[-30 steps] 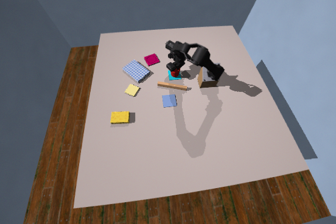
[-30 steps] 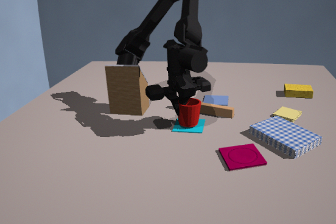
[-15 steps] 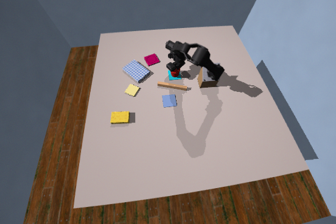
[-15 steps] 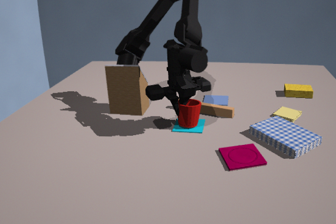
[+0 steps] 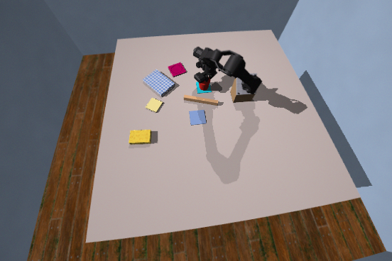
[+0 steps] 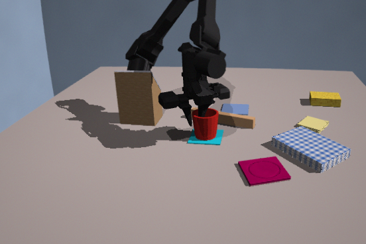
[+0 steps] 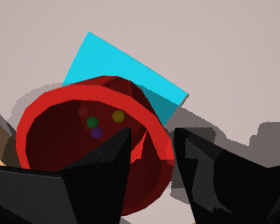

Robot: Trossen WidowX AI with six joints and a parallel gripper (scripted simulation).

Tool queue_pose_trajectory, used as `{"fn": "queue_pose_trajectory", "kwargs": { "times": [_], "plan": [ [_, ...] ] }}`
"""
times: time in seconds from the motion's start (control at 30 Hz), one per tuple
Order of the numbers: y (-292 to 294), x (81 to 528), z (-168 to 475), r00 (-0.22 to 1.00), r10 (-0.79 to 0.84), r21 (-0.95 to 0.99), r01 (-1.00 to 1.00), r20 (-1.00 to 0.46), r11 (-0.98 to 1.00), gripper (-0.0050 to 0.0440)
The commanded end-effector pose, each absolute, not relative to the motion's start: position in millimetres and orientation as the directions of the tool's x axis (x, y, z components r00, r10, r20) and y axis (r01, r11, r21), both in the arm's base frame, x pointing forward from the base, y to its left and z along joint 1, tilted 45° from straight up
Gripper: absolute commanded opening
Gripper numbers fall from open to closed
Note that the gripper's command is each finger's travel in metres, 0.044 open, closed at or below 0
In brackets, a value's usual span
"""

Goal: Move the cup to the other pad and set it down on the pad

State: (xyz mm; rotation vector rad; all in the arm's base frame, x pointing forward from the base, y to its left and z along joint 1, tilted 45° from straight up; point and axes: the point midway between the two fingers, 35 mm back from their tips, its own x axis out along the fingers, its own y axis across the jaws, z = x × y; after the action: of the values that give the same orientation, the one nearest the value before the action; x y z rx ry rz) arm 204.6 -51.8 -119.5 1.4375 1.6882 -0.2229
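On the cyan pad [image 6: 212, 140], the red cup [image 6: 205, 124] stands upright, its base within the pad's edges. The gripper [image 6: 196, 111] hangs over the cup's rim with its fingers parted a little: one finger [image 7: 100, 178] dips inside the cup, the other sits outside the wall, gripping nothing. 3 marbles [image 7: 100, 123] lie at the cup's bottom. The magenta pad [image 6: 264, 170] lies apart on the surface [image 6: 99, 189].

Red tapered plastic cup [image 6: 205, 127]: upright, open-topped, seated on the flat square cyan pad [image 6: 215, 140]. Three small marbles [image 7: 100, 123], green, yellow and purple, are seen clustered on its floor. Flat square magenta pad [image 6: 264, 170], marked with a circle, lies unoccupied, well apart.
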Motion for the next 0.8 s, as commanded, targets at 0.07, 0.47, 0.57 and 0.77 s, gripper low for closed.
{"fn": "queue_pose_trajectory", "kwargs": {
  "times": [0.07,0.47,0.57,0.77],
  "plan": [
    [-62,209,-112,0.070,0.698,0.398,0.860,-0.713,0.320,0.0128],
    [-83,204,-90,0.068,0.700,0.394,0.862,-0.711,0.318,0.0128],
    [-85,204,-88,0.067,0.700,0.394,0.863,-0.711,0.317,0.0128],
    [-90,199,-81,0.067,0.701,0.393,0.863,-0.710,0.316,0.0128]
  ]
}}
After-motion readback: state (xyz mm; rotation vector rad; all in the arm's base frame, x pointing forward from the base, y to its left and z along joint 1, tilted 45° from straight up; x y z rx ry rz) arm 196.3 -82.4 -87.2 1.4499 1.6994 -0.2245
